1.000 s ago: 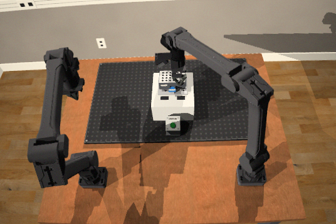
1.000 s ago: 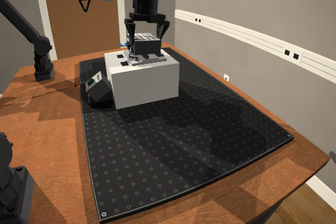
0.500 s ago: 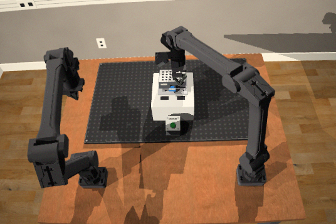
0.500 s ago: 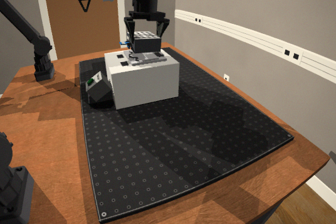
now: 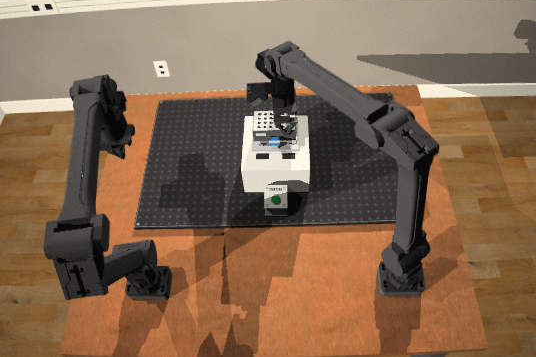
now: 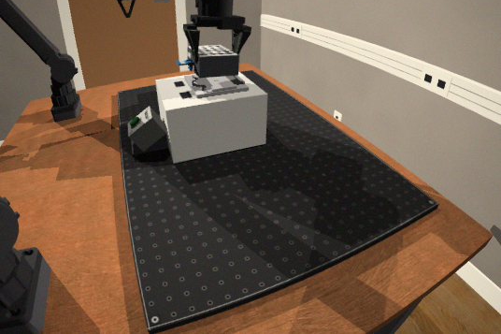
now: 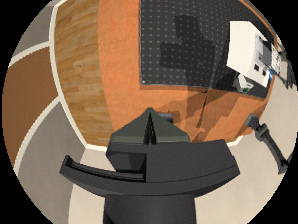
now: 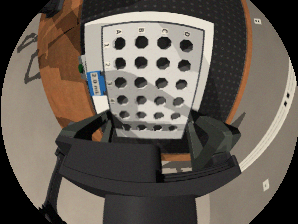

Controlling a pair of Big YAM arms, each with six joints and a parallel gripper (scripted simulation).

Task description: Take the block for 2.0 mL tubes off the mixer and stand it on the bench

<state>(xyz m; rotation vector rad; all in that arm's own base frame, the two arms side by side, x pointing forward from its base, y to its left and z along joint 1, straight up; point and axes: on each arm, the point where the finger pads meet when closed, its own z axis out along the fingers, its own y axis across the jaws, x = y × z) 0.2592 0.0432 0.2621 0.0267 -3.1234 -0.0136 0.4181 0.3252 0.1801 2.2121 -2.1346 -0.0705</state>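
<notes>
The block for 2.0 mL tubes (image 5: 262, 120) (image 6: 217, 65) (image 8: 130, 90) is clamped between the jaws of the right gripper (image 5: 285, 127) (image 6: 216, 55) (image 8: 150, 111), one on its near side and one on its far side, presumably so that the front edge can be raised by a turn of the wrist. It is held just over the plate (image 6: 210, 91) of the mixer (image 5: 275, 175) (image 6: 220, 126) (image 7: 242, 47); whether the back lip is fully cleared cannot be told. The blue tab (image 5: 274, 141) (image 6: 183, 64) (image 8: 95, 84) (the release lever, perhaps) is seen at the block's near side. The left gripper (image 5: 118, 152) (image 6: 127, 14) (image 7: 150, 111) is kept well apart, at the left, its jaws together on nothing. A forward and upward draw seems called for, lest the mixer be dragged along the surface.
</notes>
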